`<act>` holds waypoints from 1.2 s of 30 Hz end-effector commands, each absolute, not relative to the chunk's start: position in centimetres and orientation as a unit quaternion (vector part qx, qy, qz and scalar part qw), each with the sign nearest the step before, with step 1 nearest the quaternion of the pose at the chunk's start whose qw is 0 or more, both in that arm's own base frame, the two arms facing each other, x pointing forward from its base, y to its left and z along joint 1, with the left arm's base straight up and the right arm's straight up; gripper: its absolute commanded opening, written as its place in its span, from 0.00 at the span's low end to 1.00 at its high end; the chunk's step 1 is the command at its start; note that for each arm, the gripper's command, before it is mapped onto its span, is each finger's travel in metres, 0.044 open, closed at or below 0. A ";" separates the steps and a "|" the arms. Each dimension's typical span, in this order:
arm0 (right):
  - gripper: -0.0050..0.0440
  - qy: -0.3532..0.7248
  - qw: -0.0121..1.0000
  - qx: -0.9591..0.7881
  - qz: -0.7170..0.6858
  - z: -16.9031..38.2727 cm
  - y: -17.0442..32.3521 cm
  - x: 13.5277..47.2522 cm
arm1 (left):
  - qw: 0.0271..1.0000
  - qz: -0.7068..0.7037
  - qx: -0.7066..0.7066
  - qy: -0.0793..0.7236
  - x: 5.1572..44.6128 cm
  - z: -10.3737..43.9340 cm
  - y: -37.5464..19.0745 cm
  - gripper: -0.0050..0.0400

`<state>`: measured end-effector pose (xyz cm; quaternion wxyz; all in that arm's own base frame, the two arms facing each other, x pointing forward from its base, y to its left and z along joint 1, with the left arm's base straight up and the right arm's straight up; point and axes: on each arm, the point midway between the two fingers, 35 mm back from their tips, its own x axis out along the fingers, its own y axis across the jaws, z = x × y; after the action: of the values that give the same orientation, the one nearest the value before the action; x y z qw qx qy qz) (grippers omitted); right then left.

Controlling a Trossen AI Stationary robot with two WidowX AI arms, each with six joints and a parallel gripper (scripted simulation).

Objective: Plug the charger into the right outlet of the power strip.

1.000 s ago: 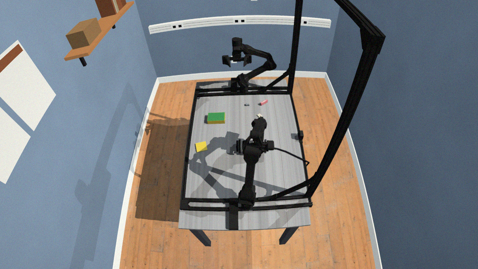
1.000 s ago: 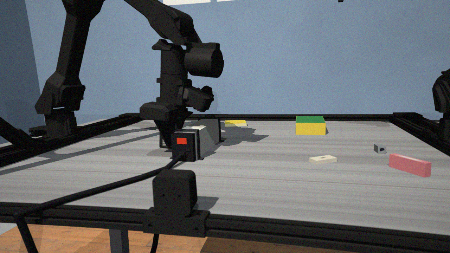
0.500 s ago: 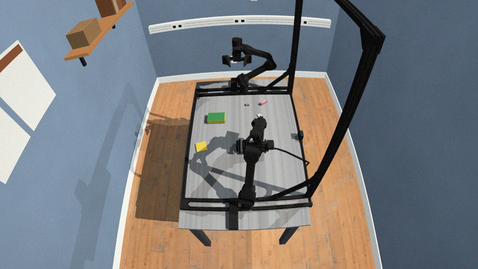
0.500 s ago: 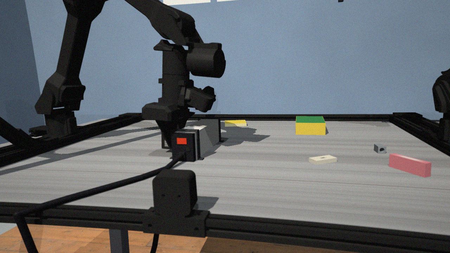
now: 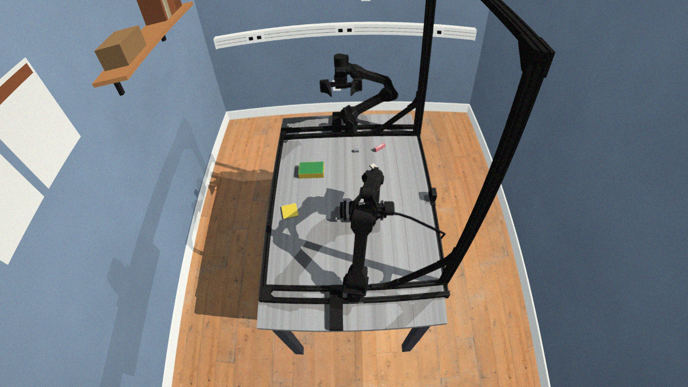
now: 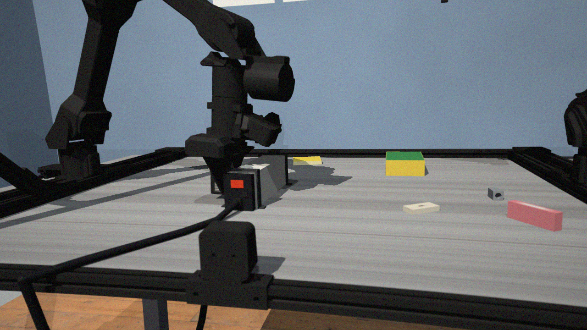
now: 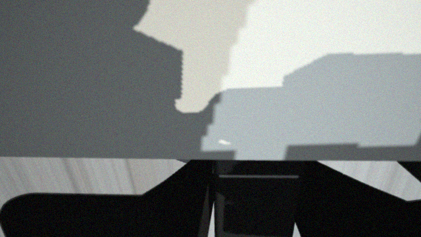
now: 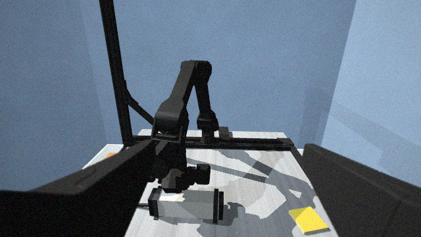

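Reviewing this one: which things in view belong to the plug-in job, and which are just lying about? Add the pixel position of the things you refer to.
For the job:
- power strip (image 5: 388, 207) (image 6: 274, 176) (image 7: 329, 115) (image 8: 187, 207)
- its black cable (image 5: 418, 220) (image 6: 135, 249)
- charger (image 7: 256, 204), seemingly the dark block

Just lying about:
- green-and-yellow block (image 5: 311, 168) (image 6: 405, 166)
- flat yellow piece (image 5: 289, 210) (image 6: 307, 161) (image 8: 309, 220)
- cream piece (image 5: 373, 165) (image 6: 421, 208)
- small grey block (image 5: 355, 151) (image 6: 492, 193)
- pink bar (image 5: 380, 147) (image 6: 531, 214)

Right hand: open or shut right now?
Open. The right hand has its two fingers spread wide in its wrist view, with nothing held between them; the top view shows the same wide gap.
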<state>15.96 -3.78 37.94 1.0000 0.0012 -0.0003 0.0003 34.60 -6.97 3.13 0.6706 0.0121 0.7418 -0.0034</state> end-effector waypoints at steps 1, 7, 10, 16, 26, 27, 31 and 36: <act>0.92 -0.001 1.000 -0.002 0.000 38.2 -3.7 15.9 | 0.683 -0.006 0.010 0.730 35.1 4.0 -7.1 0.00; 0.92 -0.001 1.000 -0.002 0.000 38.2 -3.7 15.9 | 0.683 -0.006 0.010 0.730 35.1 4.0 -7.1 0.00; 0.92 -0.001 1.000 -0.002 0.000 38.2 -3.7 15.9 | 0.683 -0.006 0.010 0.730 35.1 4.0 -7.1 0.00; 0.92 -0.001 1.000 -0.002 0.000 38.2 -3.7 15.9 | 0.683 -0.006 0.010 0.730 35.1 4.0 -7.1 0.00; 0.92 -0.001 1.000 -0.002 0.000 38.2 -3.7 15.9 | 0.681 -0.005 0.010 0.733 35.0 4.0 -7.1 0.54; 0.92 -0.001 1.000 -0.002 0.000 38.2 -3.7 15.9 | 0.681 -0.005 0.010 0.733 35.0 4.0 -7.1 0.58; 0.92 -0.001 1.000 -0.002 0.000 38.2 -3.7 15.9 | 0.681 -0.005 0.010 0.733 35.0 4.0 -7.1 0.58; 0.92 -0.001 1.000 -0.002 0.000 38.2 -3.7 15.9 | 0.681 -0.005 0.010 0.733 35.0 4.0 -7.1 0.58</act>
<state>15.96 -3.78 37.94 1.0000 0.0012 -0.0003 0.0003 34.63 -6.98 3.17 0.6707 0.0120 0.7416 -0.0035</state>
